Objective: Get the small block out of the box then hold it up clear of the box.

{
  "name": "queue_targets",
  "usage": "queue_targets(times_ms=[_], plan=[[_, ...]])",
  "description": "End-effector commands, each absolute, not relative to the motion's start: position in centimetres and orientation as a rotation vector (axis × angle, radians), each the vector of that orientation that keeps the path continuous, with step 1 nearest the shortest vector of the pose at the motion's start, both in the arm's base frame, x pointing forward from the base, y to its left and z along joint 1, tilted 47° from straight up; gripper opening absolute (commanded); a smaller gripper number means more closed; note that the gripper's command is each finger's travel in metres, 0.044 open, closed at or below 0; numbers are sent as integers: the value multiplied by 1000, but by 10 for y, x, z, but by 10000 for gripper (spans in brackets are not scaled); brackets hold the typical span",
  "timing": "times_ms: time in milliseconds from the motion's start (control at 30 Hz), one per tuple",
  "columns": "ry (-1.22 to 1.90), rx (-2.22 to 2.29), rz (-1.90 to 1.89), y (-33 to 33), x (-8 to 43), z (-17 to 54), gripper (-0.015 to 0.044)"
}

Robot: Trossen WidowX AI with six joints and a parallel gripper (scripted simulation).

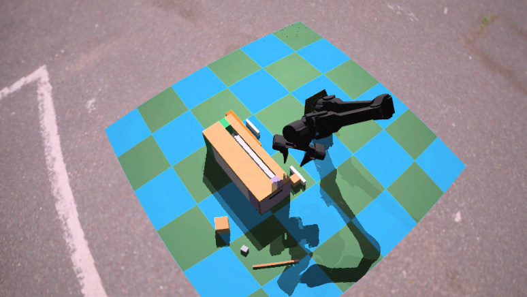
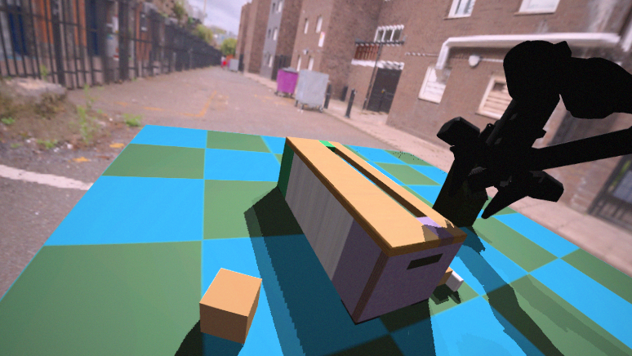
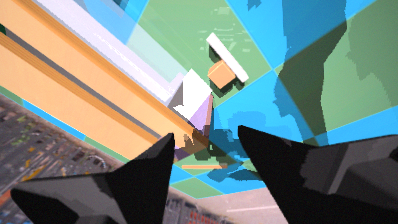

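Note:
A small orange block [image 1: 295, 179] [image 2: 444, 277] [image 3: 221, 75] lies on the table outside the box, just off its near right corner, close against a short white bar [image 1: 293, 170] [image 2: 454, 282] [image 3: 230, 59]. The box [image 1: 235, 158] [image 2: 353, 189] [image 3: 100, 82] stands upright, with a long slot in its orange top; its purple end is nearest the block and its green end is far. My gripper [image 1: 293, 163] [image 2: 469, 204] [image 3: 206, 133] is partly open with nothing between its fingers. It hangs above the table beside the box, higher than the block.
A larger orange cube [image 1: 222, 223] [image 2: 229, 291], a tiny grey cube [image 1: 244, 249] and a thin orange stick [image 1: 276, 263] [image 3: 204, 167] lie on the table beyond the box. Another white bar [image 1: 252, 127] lies by the box's far front.

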State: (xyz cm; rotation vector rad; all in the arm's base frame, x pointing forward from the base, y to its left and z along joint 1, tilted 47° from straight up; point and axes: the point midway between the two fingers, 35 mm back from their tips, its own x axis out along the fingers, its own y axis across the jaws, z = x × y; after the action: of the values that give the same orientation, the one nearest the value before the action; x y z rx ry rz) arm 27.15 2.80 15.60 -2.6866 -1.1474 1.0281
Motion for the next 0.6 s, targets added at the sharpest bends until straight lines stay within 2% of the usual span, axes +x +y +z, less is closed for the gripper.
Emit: queue_targets(times_ms=[0,300,567], plan=[[-2026,-3268,616,41,272,141,285],[-2567,-3411,186,46,272,135,285],[-3110,-3360,-402,52,274,131,285]])
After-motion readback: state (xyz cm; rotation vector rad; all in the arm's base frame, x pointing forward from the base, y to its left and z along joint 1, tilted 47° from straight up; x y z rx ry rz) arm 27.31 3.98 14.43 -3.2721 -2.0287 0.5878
